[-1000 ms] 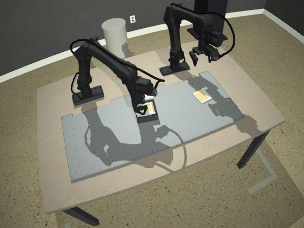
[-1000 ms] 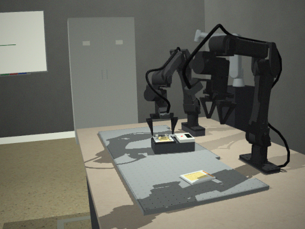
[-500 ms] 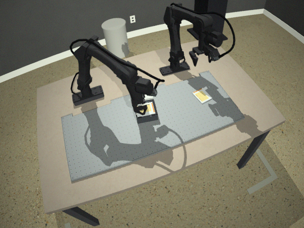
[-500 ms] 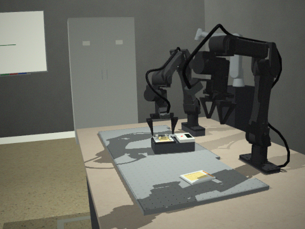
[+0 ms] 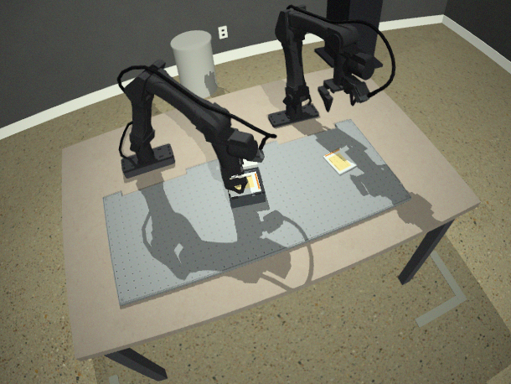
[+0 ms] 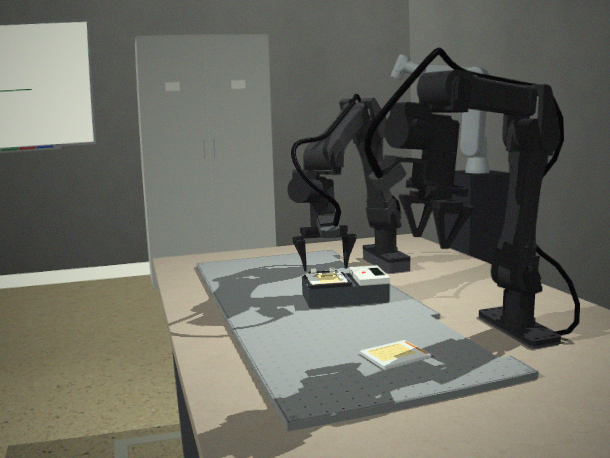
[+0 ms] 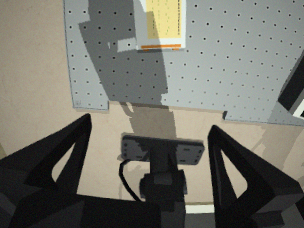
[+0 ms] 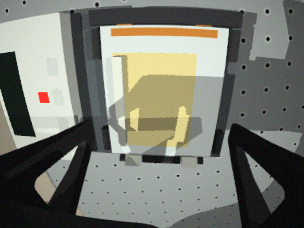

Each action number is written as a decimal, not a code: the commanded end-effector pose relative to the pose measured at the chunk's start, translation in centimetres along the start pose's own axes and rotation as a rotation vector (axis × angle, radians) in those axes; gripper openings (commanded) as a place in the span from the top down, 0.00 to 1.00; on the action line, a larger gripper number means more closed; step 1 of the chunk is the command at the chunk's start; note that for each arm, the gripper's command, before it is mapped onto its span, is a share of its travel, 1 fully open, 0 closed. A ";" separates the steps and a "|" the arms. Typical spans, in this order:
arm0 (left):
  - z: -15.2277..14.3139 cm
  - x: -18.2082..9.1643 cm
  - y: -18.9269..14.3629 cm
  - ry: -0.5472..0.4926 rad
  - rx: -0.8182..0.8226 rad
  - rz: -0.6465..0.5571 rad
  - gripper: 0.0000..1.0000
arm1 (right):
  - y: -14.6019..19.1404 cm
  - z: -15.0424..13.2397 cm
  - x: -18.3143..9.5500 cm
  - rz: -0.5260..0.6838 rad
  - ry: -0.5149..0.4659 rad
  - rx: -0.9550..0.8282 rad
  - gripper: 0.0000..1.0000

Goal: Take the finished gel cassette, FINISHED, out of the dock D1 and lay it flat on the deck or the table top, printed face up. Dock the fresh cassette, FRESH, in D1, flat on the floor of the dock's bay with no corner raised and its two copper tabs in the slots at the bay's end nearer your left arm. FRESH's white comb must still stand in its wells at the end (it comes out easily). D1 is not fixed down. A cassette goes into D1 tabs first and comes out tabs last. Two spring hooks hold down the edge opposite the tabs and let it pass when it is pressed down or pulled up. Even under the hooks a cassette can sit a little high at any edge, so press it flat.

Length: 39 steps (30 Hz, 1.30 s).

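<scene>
We see black right gripper [image 5: 237,189] [image 6: 325,269] [image 8: 160,129], open, astride fresh cassette, flat white-framed plate [image 5: 255,180] [image 6: 327,281] [image 8: 160,65], in black dock [image 5: 249,201] [image 6: 345,296] [image 8: 165,17]; seating perhaps complete, hooks shadowed. White bar-shaped comb [image 8: 118,100] likely loose; light, stiff plate wants side-edge grip. Finished yellow-gel cassette [image 5: 340,163] [image 6: 395,353] [image 7: 162,20] on deck [image 5: 293,189] [image 6: 300,330] [image 7: 225,60] [image 8: 150,195]; black left gripper [image 5: 340,106] [image 6: 431,241] [image 7: 151,121] open.
</scene>
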<state>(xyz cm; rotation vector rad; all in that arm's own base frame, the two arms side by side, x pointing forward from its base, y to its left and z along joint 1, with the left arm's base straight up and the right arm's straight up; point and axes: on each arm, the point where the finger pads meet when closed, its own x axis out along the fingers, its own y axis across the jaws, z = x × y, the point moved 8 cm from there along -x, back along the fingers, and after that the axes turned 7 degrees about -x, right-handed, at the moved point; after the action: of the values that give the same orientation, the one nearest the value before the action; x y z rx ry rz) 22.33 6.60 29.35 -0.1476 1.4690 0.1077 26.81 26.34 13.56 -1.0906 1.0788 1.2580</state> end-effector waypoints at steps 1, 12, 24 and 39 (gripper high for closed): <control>1.3 -1.1 0.2 0.085 0.001 -0.022 0.00 | 0.0 -0.2 -1.3 -0.006 -0.027 0.017 0.02; 1.3 -1.1 0.2 0.085 0.001 -0.022 0.00 | 0.0 -0.2 -2.9 -0.005 -0.025 0.020 0.02; 1.3 -1.1 0.2 0.085 0.001 -0.022 0.00 | -0.1 0.0 -3.6 -0.029 -0.050 0.011 0.02; 1.3 -1.1 0.2 0.085 0.001 -0.022 0.00 | -0.6 0.6 -4.7 -0.013 -0.036 0.007 0.02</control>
<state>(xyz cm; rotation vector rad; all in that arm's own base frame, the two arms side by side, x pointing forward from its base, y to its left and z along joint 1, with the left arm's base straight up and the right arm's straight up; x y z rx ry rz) 22.33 6.60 29.35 -0.1476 1.4690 0.1077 26.94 26.03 16.48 -1.0826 1.0677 1.2486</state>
